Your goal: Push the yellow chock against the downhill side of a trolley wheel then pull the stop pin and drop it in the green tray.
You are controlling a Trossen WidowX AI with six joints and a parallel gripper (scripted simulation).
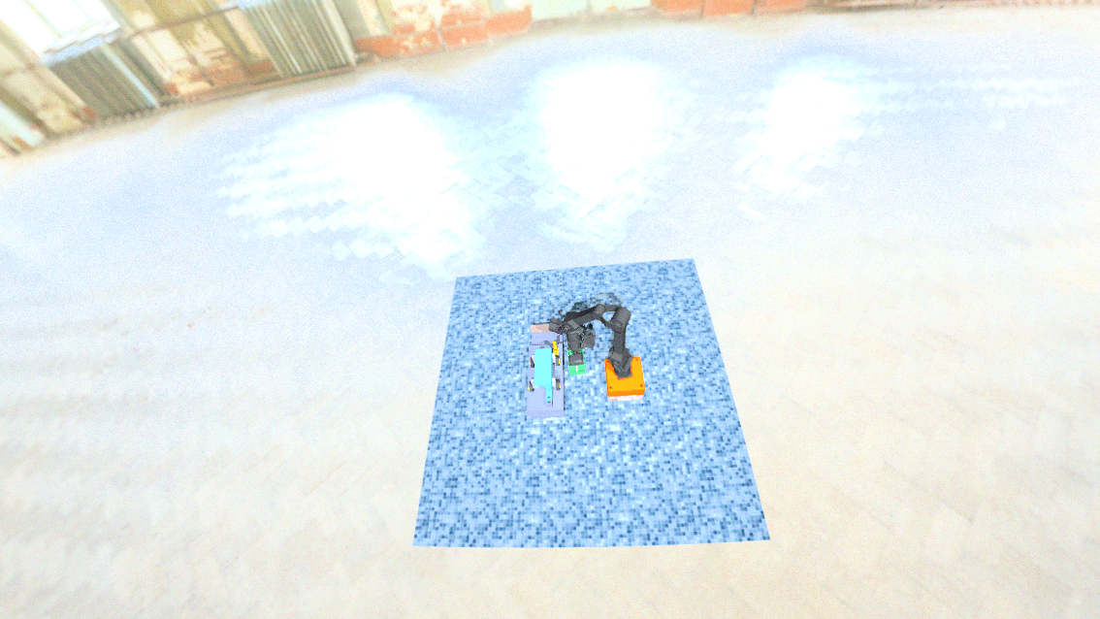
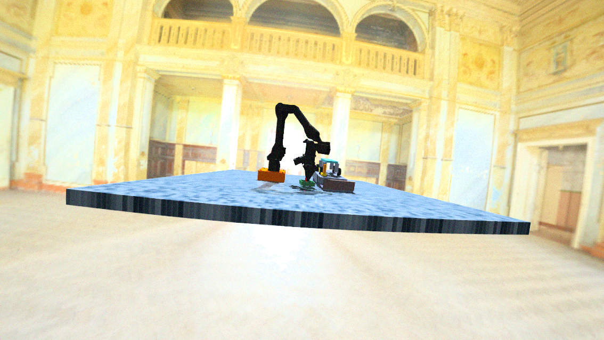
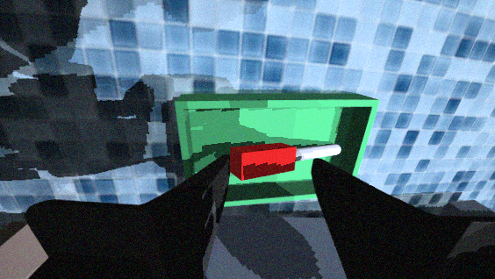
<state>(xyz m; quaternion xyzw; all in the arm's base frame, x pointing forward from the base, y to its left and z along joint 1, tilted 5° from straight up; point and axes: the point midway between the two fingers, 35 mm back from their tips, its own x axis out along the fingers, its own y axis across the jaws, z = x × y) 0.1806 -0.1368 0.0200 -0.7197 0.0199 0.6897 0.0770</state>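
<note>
The red-headed stop pin (image 3: 269, 161) lies inside the green tray (image 3: 281, 103) (image 1: 576, 372) in the wrist view, its pale shaft pointing right. My gripper (image 3: 270, 163) (image 2: 308, 179) is open, low over the tray. The fingers stand on either side of the red head, with a gap at the right finger. The turquoise-topped trolley (image 1: 542, 368) (image 2: 328, 160) stands on the grey ramp (image 1: 545, 410). The yellow chock (image 1: 555, 348) (image 2: 324, 169) is on the ramp by the trolley's wheel at the far right in the top view. Whether it touches the wheel is too small to tell.
The orange arm base (image 1: 624, 376) (image 2: 271, 175) stands on the blue mosaic table (image 1: 592, 476) (image 2: 211, 202), on the other side of the tray from the ramp. The ramp runs close beside the tray. A pinkish-brown block (image 1: 541, 328) (image 2: 337, 185) forms the ramp's far end in the top view.
</note>
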